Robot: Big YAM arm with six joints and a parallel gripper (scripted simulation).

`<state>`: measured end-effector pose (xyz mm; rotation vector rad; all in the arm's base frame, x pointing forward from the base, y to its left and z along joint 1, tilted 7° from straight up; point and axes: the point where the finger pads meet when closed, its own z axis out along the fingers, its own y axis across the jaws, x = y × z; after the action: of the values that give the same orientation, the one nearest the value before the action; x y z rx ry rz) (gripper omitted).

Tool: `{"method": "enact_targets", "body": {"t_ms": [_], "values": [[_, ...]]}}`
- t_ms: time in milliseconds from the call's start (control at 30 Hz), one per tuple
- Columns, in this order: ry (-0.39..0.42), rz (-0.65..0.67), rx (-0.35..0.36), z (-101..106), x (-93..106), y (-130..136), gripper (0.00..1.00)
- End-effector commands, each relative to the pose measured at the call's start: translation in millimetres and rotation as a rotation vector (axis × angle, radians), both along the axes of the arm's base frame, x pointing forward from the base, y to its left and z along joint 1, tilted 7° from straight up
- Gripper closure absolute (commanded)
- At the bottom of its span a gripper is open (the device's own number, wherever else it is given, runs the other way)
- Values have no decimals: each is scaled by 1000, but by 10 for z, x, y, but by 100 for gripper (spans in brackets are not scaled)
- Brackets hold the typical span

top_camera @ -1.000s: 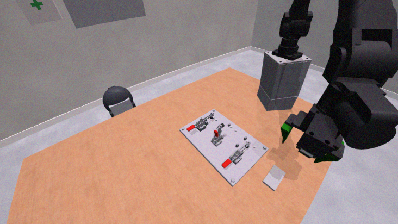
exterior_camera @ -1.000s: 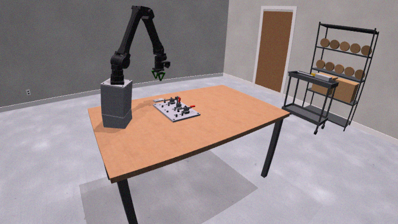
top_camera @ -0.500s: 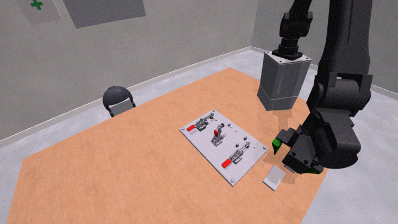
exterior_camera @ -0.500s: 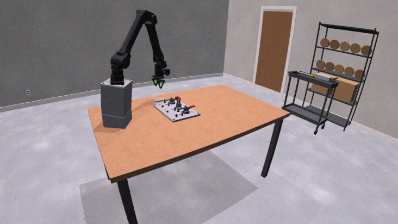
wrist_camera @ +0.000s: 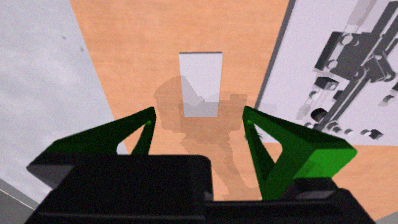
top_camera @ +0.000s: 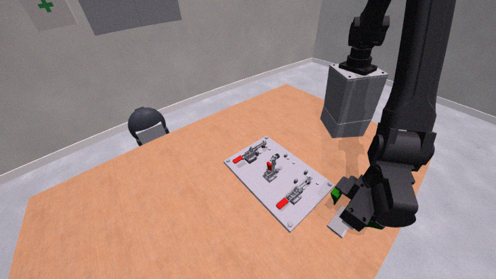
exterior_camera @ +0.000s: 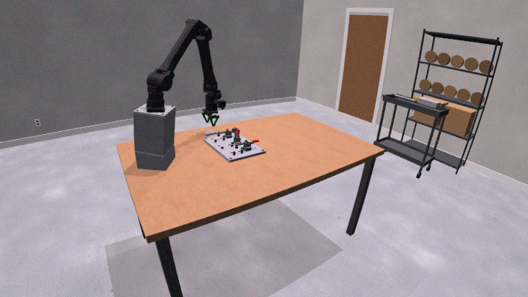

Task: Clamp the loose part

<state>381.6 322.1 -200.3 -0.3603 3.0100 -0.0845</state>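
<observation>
Presently the gripper (top_camera: pixel 354 209) (exterior_camera: pixel 210 120) (wrist_camera: pixel 199 111) is nearly fully open and holds nothing, above the loose part (top_camera: pixel 339 223) (exterior_camera: pixel 210 133) (wrist_camera: pixel 201 85), which lies on the table (top_camera: pixel 156 208) (exterior_camera: pixel 258 176) (wrist_camera: pixel 145 30) just beside the fixture plate (top_camera: pixel 242 173) (exterior_camera: pixel 231 160) (wrist_camera: pixel 277 90), near one of its corners. For picking it well, I think the fingers should be centred over its two long edges, go down straight and low without pressing the table, and then close gently. The part looks like a thin, plain, light grey rectangle, lying flat, with no mark that I can distinguish.

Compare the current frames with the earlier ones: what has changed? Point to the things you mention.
The black gripper with green fingers (top_camera: pixel 352 209) (exterior_camera: pixel 210 120) has come lower and moved in over the flat light-grey rectangular part (top_camera: pixel 338 223) (exterior_camera: pixel 210 133) (wrist_camera: pixel 201 85). It is open; nothing was taken hold of or let go. The part, the pale fixture plate (top_camera: pixel 257 187) (exterior_camera: pixel 231 159) (wrist_camera: pixel 280 100) and its red-handled clamps (top_camera: pixel 281 203) (exterior_camera: pixel 255 140) stayed as they were.
</observation>
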Motion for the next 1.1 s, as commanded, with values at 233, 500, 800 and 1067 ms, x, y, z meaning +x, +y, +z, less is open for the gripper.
{"method": "enact_targets", "body": {"t_ms": [233, 500, 800, 1067], "values": [[-9, 2, 8, -267, 148, 10, 8], [3, 5, -3, -342, 93, -32, 8], [4, 5, -3, -342, 93, -31, 8], [4, 5, -3, -342, 93, -31, 8]]}}
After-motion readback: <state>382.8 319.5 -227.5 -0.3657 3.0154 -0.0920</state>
